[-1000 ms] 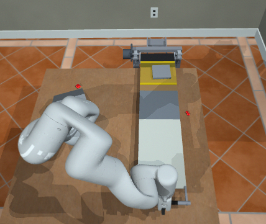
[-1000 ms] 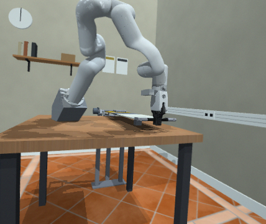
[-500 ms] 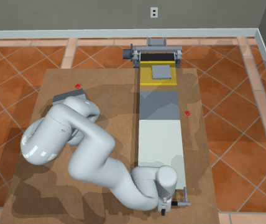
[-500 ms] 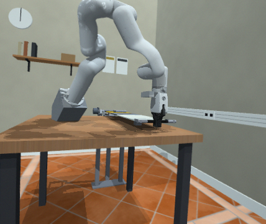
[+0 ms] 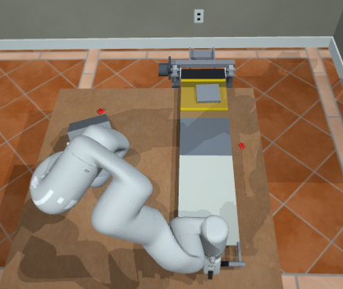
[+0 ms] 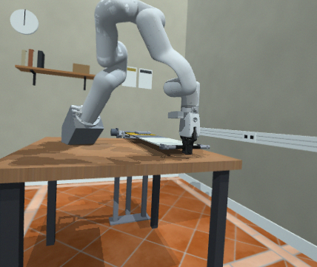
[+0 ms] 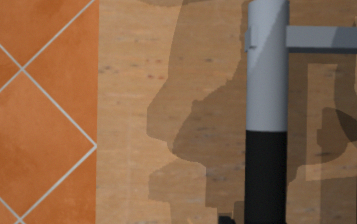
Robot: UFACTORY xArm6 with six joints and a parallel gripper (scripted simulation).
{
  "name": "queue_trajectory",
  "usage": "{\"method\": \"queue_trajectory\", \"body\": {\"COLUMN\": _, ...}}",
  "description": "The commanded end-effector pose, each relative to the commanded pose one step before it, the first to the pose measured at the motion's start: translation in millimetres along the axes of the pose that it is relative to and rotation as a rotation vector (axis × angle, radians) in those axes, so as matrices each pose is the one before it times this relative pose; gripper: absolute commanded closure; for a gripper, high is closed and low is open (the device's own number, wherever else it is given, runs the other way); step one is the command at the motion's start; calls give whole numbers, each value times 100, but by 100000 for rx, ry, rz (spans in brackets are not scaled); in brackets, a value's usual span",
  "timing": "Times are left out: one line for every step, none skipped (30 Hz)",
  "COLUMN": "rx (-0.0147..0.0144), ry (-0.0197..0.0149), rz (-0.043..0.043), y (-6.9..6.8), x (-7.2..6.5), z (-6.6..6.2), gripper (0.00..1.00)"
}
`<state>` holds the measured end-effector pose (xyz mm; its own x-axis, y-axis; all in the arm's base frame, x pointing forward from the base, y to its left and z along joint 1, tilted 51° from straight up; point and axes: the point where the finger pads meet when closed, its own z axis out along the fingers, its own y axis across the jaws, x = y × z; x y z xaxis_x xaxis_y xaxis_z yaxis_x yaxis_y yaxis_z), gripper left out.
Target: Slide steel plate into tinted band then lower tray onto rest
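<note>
The steel plate (image 5: 207, 93) is a grey square lying flat at the far end of the long tray (image 5: 207, 188) (image 6: 158, 140). It sits inside the yellow band (image 5: 187, 100), apart from the darker yellow line at the band's near edge (image 5: 203, 109). The tray lies low and almost level over the table. My gripper (image 5: 212, 265) (image 6: 187, 148) (image 7: 265, 220) is at the tray's near end, shut on the handle bar (image 5: 231, 263) (image 6: 201, 146) (image 7: 266, 75). In the wrist view the bar is grey with a black grip, and my fingertips are barely visible at the bottom edge.
A grey hinge mount with a motor (image 5: 200, 70) holds the tray's far end at the table's back edge. A grey patch (image 5: 204, 136) crosses the tray bed. Two small red markers (image 5: 101, 110) (image 5: 241, 146) lie on the wooden table (image 5: 139, 112) (image 6: 91, 159). The arm's base (image 5: 88, 124) stands at the left.
</note>
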<state>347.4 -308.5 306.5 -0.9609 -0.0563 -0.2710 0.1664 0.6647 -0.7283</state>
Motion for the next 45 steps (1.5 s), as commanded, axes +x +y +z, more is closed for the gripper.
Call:
{"method": "queue_trajectory", "body": {"rx": 152, "ry": -457, "rz": 101, "y": -102, "x": -158, "z": 167, "gripper": 100}}
{"method": "queue_trajectory", "body": {"rx": 0, "ry": 0, "rz": 0, "y": 0, "x": 0, "z": 0, "gripper": 100}}
{"method": "queue_trajectory", "body": {"rx": 0, "ry": 0, "rz": 0, "y": 0, "x": 0, "z": 0, "gripper": 100}}
{"method": "queue_trajectory", "body": {"rx": 0, "ry": 0, "rz": 0, "y": 0, "x": 0, "z": 0, "gripper": 100}}
{"method": "queue_trajectory", "body": {"rx": 0, "ry": 0, "rz": 0, "y": 0, "x": 0, "z": 0, "gripper": 100}}
{"method": "queue_trajectory", "body": {"rx": 0, "ry": 0, "rz": 0, "y": 0, "x": 0, "z": 0, "gripper": 100}}
{"method": "queue_trajectory", "body": {"rx": 0, "ry": 0, "rz": 0, "y": 0, "x": 0, "z": 0, "gripper": 100}}
{"method": "queue_trajectory", "body": {"rx": 0, "ry": 0, "rz": 0, "y": 0, "x": 0, "z": 0, "gripper": 100}}
{"method": "queue_trajectory", "body": {"rx": 0, "ry": 0, "rz": 0, "y": 0, "x": 0, "z": 0, "gripper": 100}}
{"method": "queue_trajectory", "body": {"rx": 0, "ry": 0, "rz": 0, "y": 0, "x": 0, "z": 0, "gripper": 100}}
{"method": "queue_trajectory", "body": {"rx": 0, "ry": 0, "rz": 0, "y": 0, "x": 0, "z": 0, "gripper": 100}}
{"method": "queue_trajectory", "body": {"rx": 0, "ry": 0, "rz": 0, "y": 0, "x": 0, "z": 0, "gripper": 100}}
{"method": "queue_trajectory", "body": {"rx": 0, "ry": 0, "rz": 0, "y": 0, "x": 0, "z": 0, "gripper": 100}}
{"method": "queue_trajectory", "body": {"rx": 0, "ry": 0, "rz": 0, "y": 0, "x": 0, "z": 0, "gripper": 100}}
{"method": "queue_trajectory", "body": {"rx": 0, "ry": 0, "rz": 0, "y": 0, "x": 0, "z": 0, "gripper": 100}}
{"method": "queue_trajectory", "body": {"rx": 0, "ry": 0, "rz": 0, "y": 0, "x": 0, "z": 0, "gripper": 100}}
{"method": "queue_trajectory", "body": {"rx": 0, "ry": 0, "rz": 0, "y": 0, "x": 0, "z": 0, "gripper": 100}}
{"method": "queue_trajectory", "body": {"rx": 0, "ry": 0, "rz": 0, "y": 0, "x": 0, "z": 0, "gripper": 100}}
{"method": "queue_trajectory", "body": {"rx": 0, "ry": 0, "rz": 0, "y": 0, "x": 0, "z": 0, "gripper": 59}}
{"method": "queue_trajectory", "body": {"rx": 0, "ry": 0, "rz": 0, "y": 0, "x": 0, "z": 0, "gripper": 59}}
{"method": "queue_trajectory", "body": {"rx": 0, "ry": 0, "rz": 0, "y": 0, "x": 0, "z": 0, "gripper": 59}}
{"method": "queue_trajectory", "body": {"rx": 0, "ry": 0, "rz": 0, "y": 0, "x": 0, "z": 0, "gripper": 59}}
{"method": "queue_trajectory", "body": {"rx": 0, "ry": 0, "rz": 0, "y": 0, "x": 0, "z": 0, "gripper": 59}}
{"method": "queue_trajectory", "body": {"rx": 0, "ry": 0, "rz": 0, "y": 0, "x": 0, "z": 0, "gripper": 59}}
{"method": "queue_trajectory", "body": {"rx": 0, "ry": 0, "rz": 0, "y": 0, "x": 0, "z": 0, "gripper": 59}}
{"method": "queue_trajectory", "body": {"rx": 0, "ry": 0, "rz": 0, "y": 0, "x": 0, "z": 0, "gripper": 59}}
{"method": "queue_trajectory", "body": {"rx": 0, "ry": 0, "rz": 0, "y": 0, "x": 0, "z": 0, "gripper": 59}}
{"method": "queue_trajectory", "body": {"rx": 0, "ry": 0, "rz": 0, "y": 0, "x": 0, "z": 0, "gripper": 59}}
{"method": "queue_trajectory", "body": {"rx": 0, "ry": 0, "rz": 0, "y": 0, "x": 0, "z": 0, "gripper": 59}}
{"method": "queue_trajectory", "body": {"rx": 0, "ry": 0, "rz": 0, "y": 0, "x": 0, "z": 0, "gripper": 59}}
{"method": "queue_trajectory", "body": {"rx": 0, "ry": 0, "rz": 0, "y": 0, "x": 0, "z": 0, "gripper": 59}}
{"method": "queue_trajectory", "body": {"rx": 0, "ry": 0, "rz": 0, "y": 0, "x": 0, "z": 0, "gripper": 59}}
{"method": "queue_trajectory", "body": {"rx": 0, "ry": 0, "rz": 0, "y": 0, "x": 0, "z": 0, "gripper": 59}}
{"method": "queue_trajectory", "body": {"rx": 0, "ry": 0, "rz": 0, "y": 0, "x": 0, "z": 0, "gripper": 59}}
{"method": "queue_trajectory", "body": {"rx": 0, "ry": 0, "rz": 0, "y": 0, "x": 0, "z": 0, "gripper": 59}}
{"method": "queue_trajectory", "body": {"rx": 0, "ry": 0, "rz": 0, "y": 0, "x": 0, "z": 0, "gripper": 59}}
{"method": "queue_trajectory", "body": {"rx": 0, "ry": 0, "rz": 0, "y": 0, "x": 0, "z": 0, "gripper": 59}}
{"method": "queue_trajectory", "body": {"rx": 0, "ry": 0, "rz": 0, "y": 0, "x": 0, "z": 0, "gripper": 59}}
{"method": "queue_trajectory", "body": {"rx": 0, "ry": 0, "rz": 0, "y": 0, "x": 0, "z": 0, "gripper": 59}}
{"method": "queue_trajectory", "body": {"rx": 0, "ry": 0, "rz": 0, "y": 0, "x": 0, "z": 0, "gripper": 59}}
{"method": "queue_trajectory", "body": {"rx": 0, "ry": 0, "rz": 0, "y": 0, "x": 0, "z": 0, "gripper": 59}}
{"method": "queue_trajectory", "body": {"rx": 0, "ry": 0, "rz": 0, "y": 0, "x": 0, "z": 0, "gripper": 59}}
{"method": "queue_trajectory", "body": {"rx": 0, "ry": 0, "rz": 0, "y": 0, "x": 0, "z": 0, "gripper": 59}}
{"method": "queue_trajectory", "body": {"rx": 0, "ry": 0, "rz": 0, "y": 0, "x": 0, "z": 0, "gripper": 59}}
{"method": "queue_trajectory", "body": {"rx": 0, "ry": 0, "rz": 0, "y": 0, "x": 0, "z": 0, "gripper": 59}}
